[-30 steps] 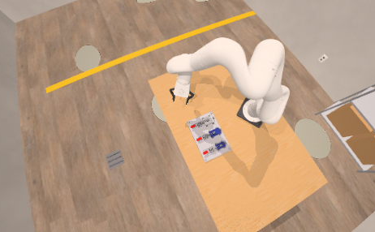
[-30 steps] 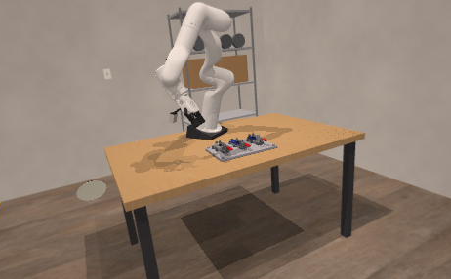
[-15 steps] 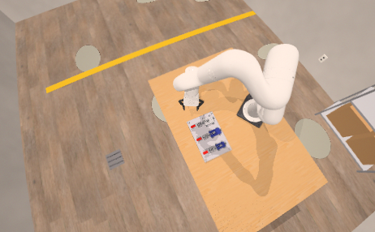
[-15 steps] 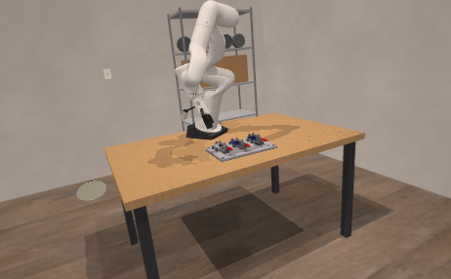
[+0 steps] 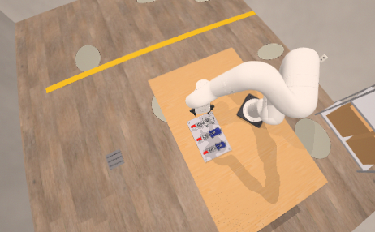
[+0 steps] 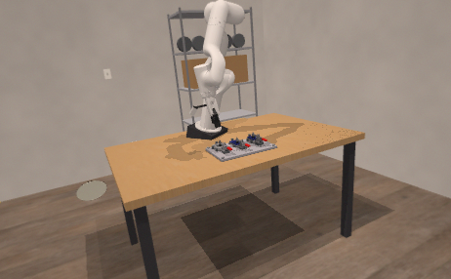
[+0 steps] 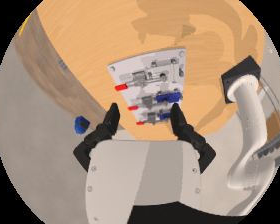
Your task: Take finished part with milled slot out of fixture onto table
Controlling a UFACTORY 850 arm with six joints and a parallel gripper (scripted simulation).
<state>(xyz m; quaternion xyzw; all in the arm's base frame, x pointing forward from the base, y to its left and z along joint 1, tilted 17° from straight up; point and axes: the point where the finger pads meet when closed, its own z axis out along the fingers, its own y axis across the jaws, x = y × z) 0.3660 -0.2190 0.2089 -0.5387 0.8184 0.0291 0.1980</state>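
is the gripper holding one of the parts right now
No, the gripper is open with nothing between its fingers, hovering above the fixture where all three parts sit.

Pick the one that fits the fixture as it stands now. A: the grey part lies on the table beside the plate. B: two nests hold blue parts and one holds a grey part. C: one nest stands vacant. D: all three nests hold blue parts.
B: on the fixture plate two blue parts sit beside the grey part, all three in their nests.
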